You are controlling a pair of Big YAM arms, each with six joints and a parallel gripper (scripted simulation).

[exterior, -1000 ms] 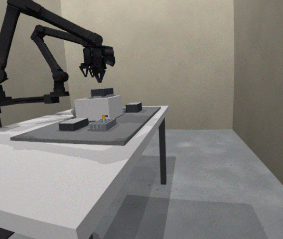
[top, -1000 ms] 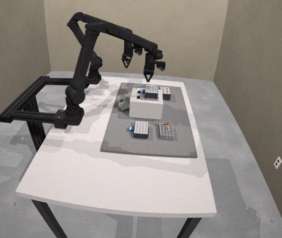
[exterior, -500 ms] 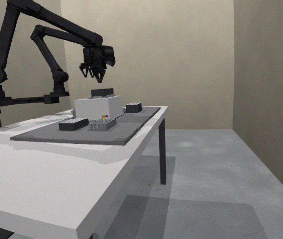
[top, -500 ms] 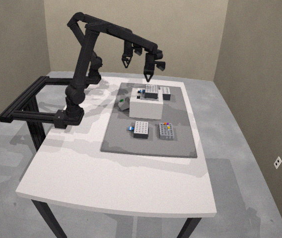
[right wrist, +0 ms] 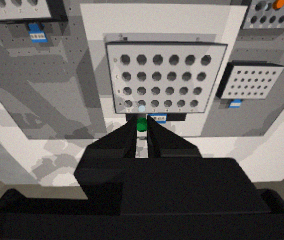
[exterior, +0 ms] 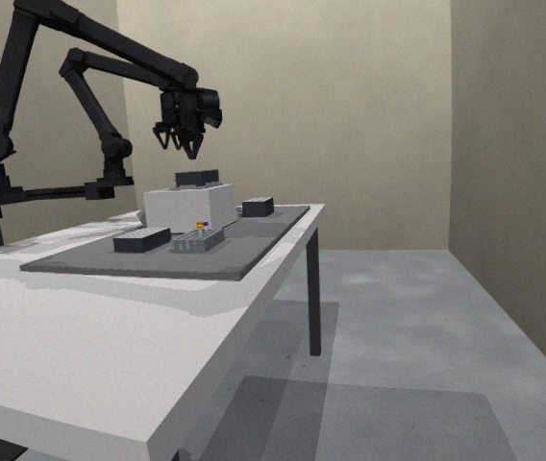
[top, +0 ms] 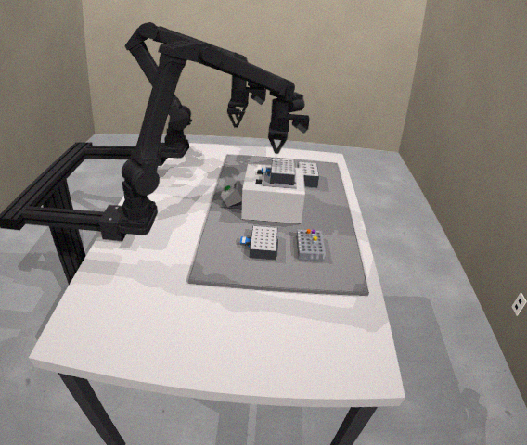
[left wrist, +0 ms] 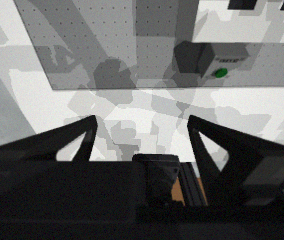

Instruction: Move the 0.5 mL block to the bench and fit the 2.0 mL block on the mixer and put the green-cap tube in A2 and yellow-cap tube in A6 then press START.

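My right gripper [top: 276,150] [exterior: 192,157] [right wrist: 142,120] is shut on the green-capped tube [right wrist: 141,125] [exterior: 193,165], which hangs upright above the front of the mixer's block. In the right wrist view the tube's tip overlaps the second bore of row A. That large-bore block [right wrist: 157,84] [top: 283,166] sits on the white mixer [top: 272,206] [exterior: 176,210] and looks flat; its lever print is too small to read. The yellow-capped tube [top: 314,238] [exterior: 200,223] stands in the rack [top: 311,251]. My left gripper [top: 236,125] [left wrist: 142,120] is open and empty, high beside the mixer. The green START button [top: 226,188] [left wrist: 221,73] shows in front of it.
A small-bore block [top: 263,239] [right wrist: 253,81] with a blue lever stands on the mat between mixer and rack side. Another block [top: 308,172] [right wrist: 19,10] stands beyond the mixer. Orange [top: 308,231] and purple [top: 313,231] caps show in the rack.
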